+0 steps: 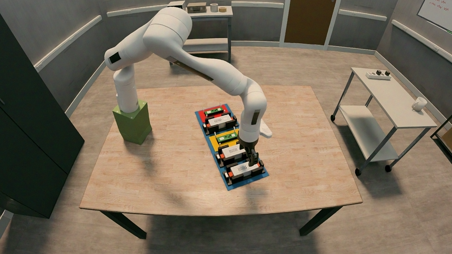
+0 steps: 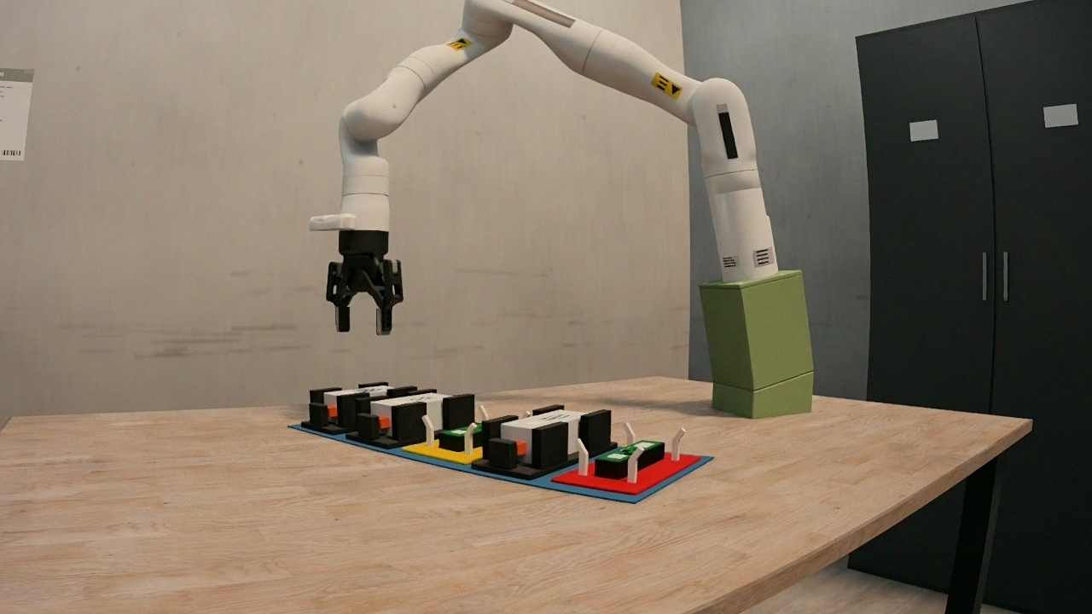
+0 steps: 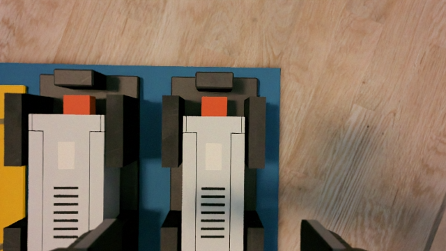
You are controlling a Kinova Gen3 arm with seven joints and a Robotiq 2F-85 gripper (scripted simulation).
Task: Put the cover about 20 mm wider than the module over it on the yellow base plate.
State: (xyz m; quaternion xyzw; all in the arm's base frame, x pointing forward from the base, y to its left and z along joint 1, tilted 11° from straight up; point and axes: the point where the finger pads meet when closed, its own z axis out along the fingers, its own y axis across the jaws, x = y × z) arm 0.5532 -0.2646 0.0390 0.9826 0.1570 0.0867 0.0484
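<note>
My gripper (image 1: 252, 164) (image 2: 363, 329) (image 3: 212, 238) is open and empty, high above the end cover. That light grey end cover (image 1: 242, 168) (image 2: 337, 397) (image 3: 213, 181) sits in its black holder at the blue board's end. The middle cover (image 1: 232, 151) (image 2: 415, 402) (image 3: 66, 178) sits in the neighbouring holder and looks wider than the end cover from the wrist. The third cover (image 1: 219, 120) (image 2: 543, 424) sits in a holder between the two coloured plates. The yellow plate (image 1: 213, 143) (image 2: 435, 455) (image 3: 14, 192) bears the uncovered green-topped module (image 1: 226, 137) (image 2: 461, 437) between white posts. No dent shows.
The red plate (image 1: 202, 117) (image 2: 565, 480) at the blue board's other end bears another green-topped module (image 1: 213, 111) (image 2: 630, 455) between white posts. Black holder walls stand tall beside the covers. The blue board (image 3: 150, 174) lies on the wooden table (image 1: 158, 189) (image 2: 190, 518). The green robot pedestal (image 1: 132, 126) (image 2: 756, 343) stands apart.
</note>
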